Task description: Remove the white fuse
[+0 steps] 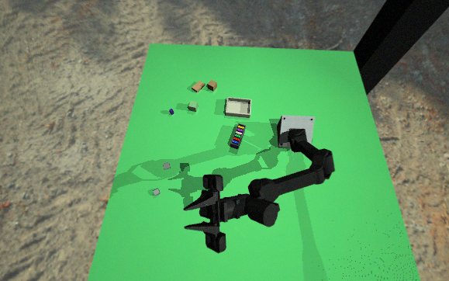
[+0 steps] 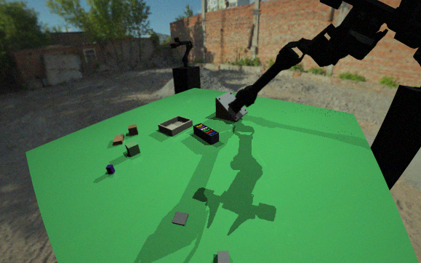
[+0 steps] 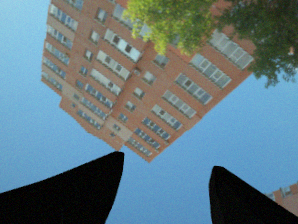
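Observation:
The black fuse block (image 1: 234, 146) (image 2: 203, 136) stands on the green table with a row of coloured fuses in it. The white fuse (image 1: 239, 133) (image 2: 204, 128) sits in the row between the purple and green ones. The pale tray (image 1: 238, 115) (image 2: 164, 131) stands behind the block in the top view and looks empty. My gripper (image 1: 184, 218) (image 3: 166, 168) is open and empty, raised high and well away from block and tray. Its fingertips point up at sky and a building in the wrist view. In the exterior view the fingers cannot be made out clearly.
A grey wedge (image 1: 298, 122) (image 2: 227, 103) stands at the arm's base, right of the block. Two brown blocks (image 1: 198, 86) (image 1: 212, 85), a pale green block (image 1: 193, 106) and a small purple piece (image 1: 171, 112) lie left of the tray. Two grey squares (image 1: 167, 166) (image 1: 156, 192) lie front left.

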`<move>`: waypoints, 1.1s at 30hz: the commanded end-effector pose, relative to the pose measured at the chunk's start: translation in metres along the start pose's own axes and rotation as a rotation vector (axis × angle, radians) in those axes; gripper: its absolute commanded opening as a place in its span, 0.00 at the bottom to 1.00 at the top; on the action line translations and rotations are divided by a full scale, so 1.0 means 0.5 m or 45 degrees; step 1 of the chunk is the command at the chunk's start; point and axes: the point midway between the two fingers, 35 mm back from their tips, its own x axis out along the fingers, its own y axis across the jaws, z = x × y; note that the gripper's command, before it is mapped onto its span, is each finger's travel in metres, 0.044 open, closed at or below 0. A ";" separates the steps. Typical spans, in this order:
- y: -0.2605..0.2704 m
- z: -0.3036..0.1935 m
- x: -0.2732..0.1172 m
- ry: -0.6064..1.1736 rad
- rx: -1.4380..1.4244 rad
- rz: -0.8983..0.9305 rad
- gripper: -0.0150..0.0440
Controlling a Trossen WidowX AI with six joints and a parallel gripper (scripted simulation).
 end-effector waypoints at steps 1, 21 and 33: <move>0.002 0.004 0.000 -0.006 0.004 0.001 0.53; 0.353 0.510 -0.151 -0.986 0.866 0.719 0.36; 0.553 0.656 -0.468 -1.143 1.591 1.947 0.36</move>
